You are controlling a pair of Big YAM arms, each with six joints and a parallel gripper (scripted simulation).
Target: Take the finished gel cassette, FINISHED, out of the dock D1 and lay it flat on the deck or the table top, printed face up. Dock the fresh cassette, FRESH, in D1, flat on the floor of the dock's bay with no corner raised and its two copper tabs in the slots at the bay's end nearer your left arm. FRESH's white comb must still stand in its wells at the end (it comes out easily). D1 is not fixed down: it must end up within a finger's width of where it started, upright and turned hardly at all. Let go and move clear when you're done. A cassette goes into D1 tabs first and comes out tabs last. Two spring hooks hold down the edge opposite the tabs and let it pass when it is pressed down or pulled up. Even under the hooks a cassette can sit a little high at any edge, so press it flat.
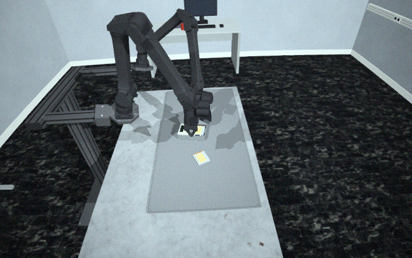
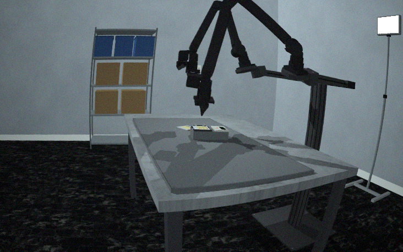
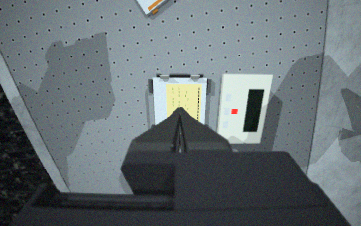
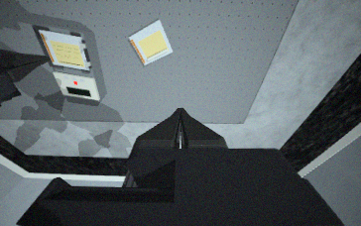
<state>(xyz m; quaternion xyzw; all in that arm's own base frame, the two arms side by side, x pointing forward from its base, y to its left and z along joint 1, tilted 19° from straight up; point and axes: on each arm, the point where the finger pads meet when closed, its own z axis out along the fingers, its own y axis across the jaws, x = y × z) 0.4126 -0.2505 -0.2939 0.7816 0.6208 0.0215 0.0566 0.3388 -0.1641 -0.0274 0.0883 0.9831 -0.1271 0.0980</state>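
Note:
Dock D1 [image 1: 198,138] [image 2: 209,136] [image 3: 233,85] [image 4: 85,83] stands upright on the deck. The banded cassette, FINISHED [image 1: 200,130] [image 2: 201,127] [image 3: 184,96] [image 4: 69,54], lies in its bay; the hooks are at the edge nearer FRESH. Whether it sits fully flat I cannot tell. FRESH [image 1: 201,158] [image 2: 184,127] [image 3: 154,6] [image 4: 151,45] lies turned on the deck beside the dock; its comb cannot be made out. My left gripper [image 2: 202,114] [image 3: 180,112] is shut and empty above the dock. My right gripper [image 1: 191,134] [image 4: 180,112] is shut and empty, held high away from both cassettes.
The perforated deck [image 1: 197,188] [image 2: 252,166] [image 3: 134,45] lies on the pale table [image 1: 121,194] [image 2: 172,202]. Both arms come from the frame on one side and overlap in the top and exterior views. The dock's white housing, with a dark display, adjoins the bay.

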